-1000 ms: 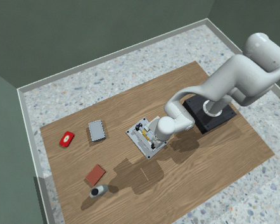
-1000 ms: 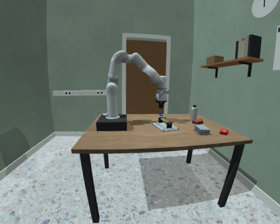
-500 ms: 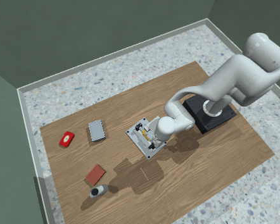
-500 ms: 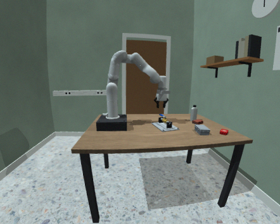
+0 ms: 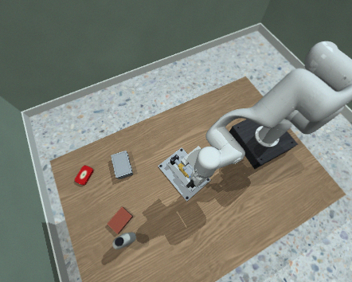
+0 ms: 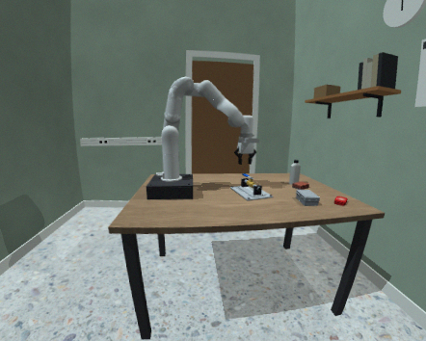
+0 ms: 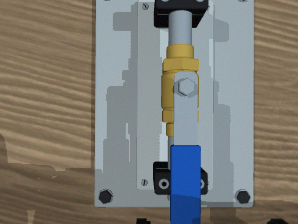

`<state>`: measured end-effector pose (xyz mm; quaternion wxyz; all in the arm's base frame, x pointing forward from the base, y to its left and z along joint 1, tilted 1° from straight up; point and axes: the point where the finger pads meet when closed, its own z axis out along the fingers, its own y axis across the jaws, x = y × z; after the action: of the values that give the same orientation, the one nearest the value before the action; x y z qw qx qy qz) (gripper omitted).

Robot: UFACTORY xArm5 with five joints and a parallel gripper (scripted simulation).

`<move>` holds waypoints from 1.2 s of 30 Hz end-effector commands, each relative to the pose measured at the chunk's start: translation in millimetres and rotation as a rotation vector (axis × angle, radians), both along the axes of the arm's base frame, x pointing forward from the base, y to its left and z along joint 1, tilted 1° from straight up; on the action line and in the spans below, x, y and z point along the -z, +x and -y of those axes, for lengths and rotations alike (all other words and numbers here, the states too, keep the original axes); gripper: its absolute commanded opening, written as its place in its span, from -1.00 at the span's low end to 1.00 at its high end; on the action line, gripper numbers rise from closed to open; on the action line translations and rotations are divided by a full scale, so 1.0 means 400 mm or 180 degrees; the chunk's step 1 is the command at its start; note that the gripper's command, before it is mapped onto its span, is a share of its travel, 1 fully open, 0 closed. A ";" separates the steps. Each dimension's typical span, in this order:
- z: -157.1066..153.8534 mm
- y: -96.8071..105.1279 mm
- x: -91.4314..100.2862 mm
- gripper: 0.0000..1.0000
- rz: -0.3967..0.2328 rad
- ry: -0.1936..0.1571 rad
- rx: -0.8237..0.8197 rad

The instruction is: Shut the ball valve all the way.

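The ball valve (image 7: 181, 85) is a brass body on a grey pipe, mounted on a grey plate (image 7: 174, 100). Its grey lever with a blue grip (image 7: 185, 180) lies along the pipe and points to the bottom of the wrist view. The valve also shows in the top view (image 5: 181, 169) and the exterior view (image 6: 250, 184). My gripper (image 6: 245, 156) hangs well above the valve, open and empty. In the wrist view only dark fingertip edges show at the bottom rim. The arm hides part of the plate in the top view.
On the table lie a grey box (image 5: 121, 164), a red object (image 5: 84, 175), a brown block (image 5: 119, 220) and a grey bottle (image 5: 124, 240). The black robot base (image 5: 264, 143) stands at the right of the valve plate.
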<state>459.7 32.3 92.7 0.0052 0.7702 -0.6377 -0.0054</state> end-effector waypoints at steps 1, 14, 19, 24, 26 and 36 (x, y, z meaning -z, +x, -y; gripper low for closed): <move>0.000 0.003 -0.004 0.38 0.0014 0.0001 0.0000; 0.000 0.003 0.003 0.38 0.0013 0.0001 0.0000; 0.000 0.003 0.011 0.38 0.0013 0.0001 0.0000; 0.000 0.003 0.026 0.38 0.0013 0.0001 0.0000; 0.000 0.003 0.033 0.38 0.0013 0.0001 0.0000; 0.000 0.003 0.067 0.38 0.0013 0.0001 0.0000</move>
<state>459.8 32.1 68.9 0.0049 0.7702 -0.6377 -0.0051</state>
